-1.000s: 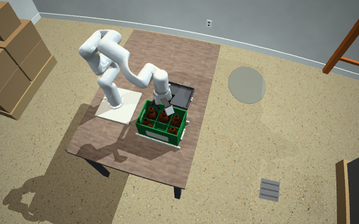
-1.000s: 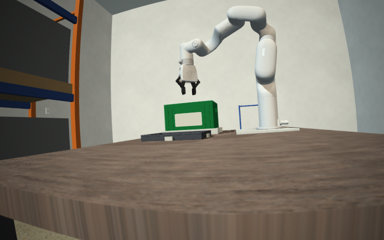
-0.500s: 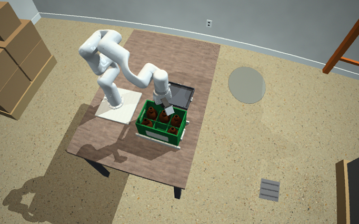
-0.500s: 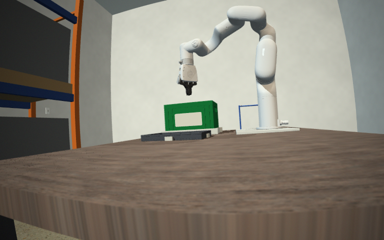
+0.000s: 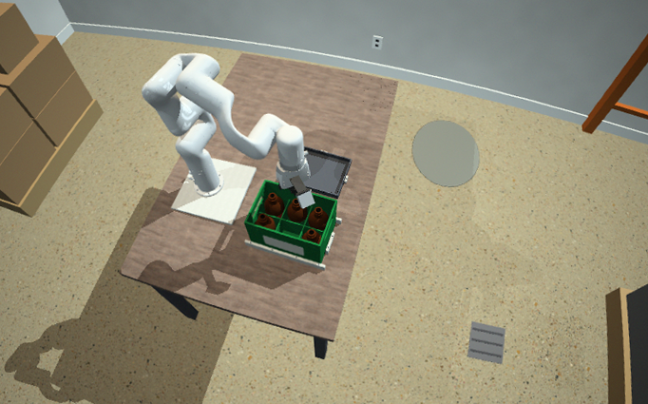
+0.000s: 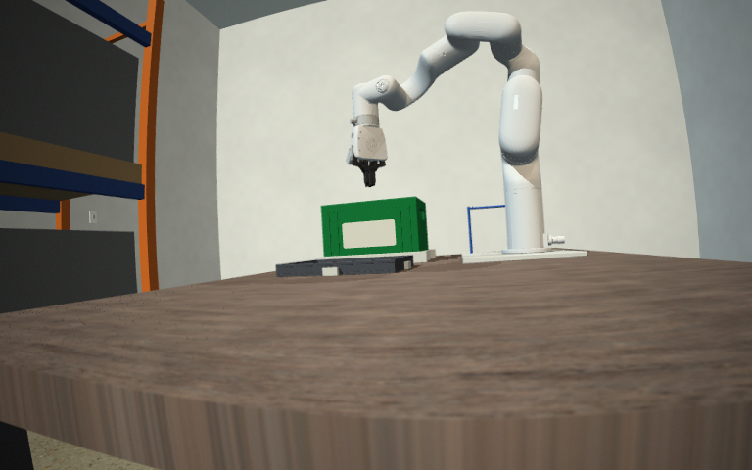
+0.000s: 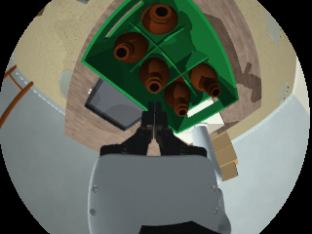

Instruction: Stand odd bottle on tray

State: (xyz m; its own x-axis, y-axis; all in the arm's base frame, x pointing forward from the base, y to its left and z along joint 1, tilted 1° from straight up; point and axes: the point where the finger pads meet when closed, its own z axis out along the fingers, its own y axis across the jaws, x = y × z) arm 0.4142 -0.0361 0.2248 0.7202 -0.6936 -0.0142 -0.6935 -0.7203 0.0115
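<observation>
My gripper (image 6: 369, 184) (image 7: 154, 109) is shut and empty, above the crate's tray-side edge. The green crate (image 5: 313, 252) (image 6: 331, 232) (image 7: 223, 63) stands level. Its tray-side row holds three brown bottles: one nearest the robot base (image 5: 274, 206) (image 7: 177, 97), a middle one (image 5: 296, 211) (image 7: 154, 73), and one at the far end (image 5: 318, 220) (image 7: 132, 46). The other row holds a bottle at the base end (image 5: 266, 222) (image 7: 202, 77) and one at the far end (image 5: 311, 236) (image 7: 160, 21); its middle compartment is empty. The dark tray (image 5: 327, 173) (image 6: 365, 266) (image 7: 114, 104) bears no bottle. I cannot tell neck differences.
White strips (image 5: 284, 254) lie along the crate's foot. The arm's white base plate (image 5: 238, 195) (image 6: 527, 257) is on the table (image 5: 284, 299) beside the crate. Small light blocks (image 6: 330, 271) touch the tray's outside. The crate walls stand well above the tray.
</observation>
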